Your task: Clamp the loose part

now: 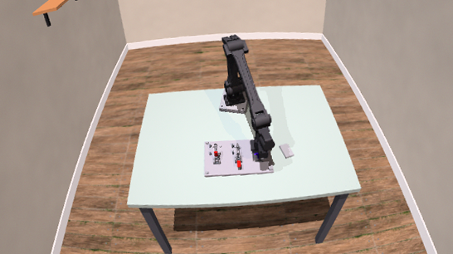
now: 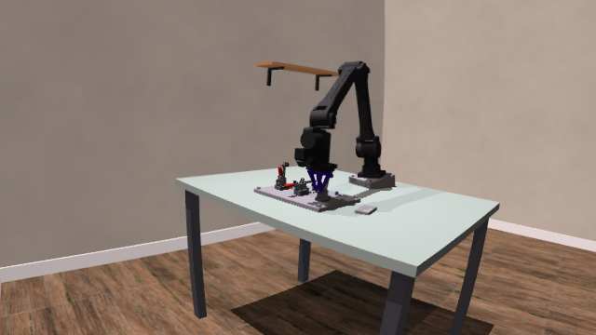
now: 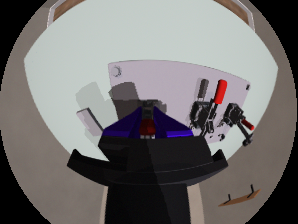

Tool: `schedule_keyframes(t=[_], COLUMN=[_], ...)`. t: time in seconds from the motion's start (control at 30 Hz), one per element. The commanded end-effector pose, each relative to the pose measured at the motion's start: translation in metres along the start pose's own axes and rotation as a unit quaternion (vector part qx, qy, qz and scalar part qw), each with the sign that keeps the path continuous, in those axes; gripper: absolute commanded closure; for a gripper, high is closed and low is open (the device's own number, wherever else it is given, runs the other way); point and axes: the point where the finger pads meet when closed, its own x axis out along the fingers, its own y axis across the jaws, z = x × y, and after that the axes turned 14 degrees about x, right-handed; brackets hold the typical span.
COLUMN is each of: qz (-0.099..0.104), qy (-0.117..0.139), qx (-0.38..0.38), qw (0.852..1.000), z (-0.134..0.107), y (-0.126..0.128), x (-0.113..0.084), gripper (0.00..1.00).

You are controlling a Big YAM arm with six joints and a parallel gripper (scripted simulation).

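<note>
Wrist view, item 1: claw [image 3: 148, 123], blue fingers closed on a small red piece, judged to be the handle [image 3: 148, 112] of the fixture's right-hand clamp. The grip itself is hidden in the other views.

Item 2: fixture plate [image 1: 214, 171], toward the front edge of the desk [image 1: 174, 190], about midway along it. Three clamp stations. The left clamp handle [image 1: 216, 154] and middle clamp handle [image 1: 239, 164] show red. The right station is covered by the claw [image 1: 261, 155].

Item 3: loose part [image 1: 286, 150], a small grey slab lying flat on the desk just beside the plate's right end, on the side of the desk's right edge. It is in no nest and touches nothing else.

Hazards, judged:
- Pushing this handle over now would lock the bar onto bare pads, the part being outside.
- A bar left down would block the part's way into that nest.
- Which nest fits the part cannot be told; the pads are too small to read.
- A sideways sweep of the claw could knock the part toward the right edge.

Item 4: arm pose. Wrist points straight down over the plate's right end, forearm slopes up and back, elbow high, upper link drops to the base plate [image 1: 223, 109] near the desk's far edge.

Item 5: wall shelf [image 1: 55, 2], far left, uninvolved.
</note>
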Motion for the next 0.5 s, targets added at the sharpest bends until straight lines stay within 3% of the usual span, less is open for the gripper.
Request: schedule_keyframes(t=[0.0, 0.4, 0.43, 0.47], qz=[-0.002, -0.002, -0.002, -0.002], qy=[0.005, 0.005, 0.005, 0.005], qx=[-0.003, -0.003, -0.003, -0.004], qw=[1.000, 1.000, 1.000, 1.000], z=[-0.0162, -0.0162, -0.0162, -0.0162], y=[-0.0007, -0.0007, -0.0007, -0.0007], x=[-0.0195, -0.0195, -0.0195, -0.0195], gripper=[1.00, 1.00, 0.55, 0.55])
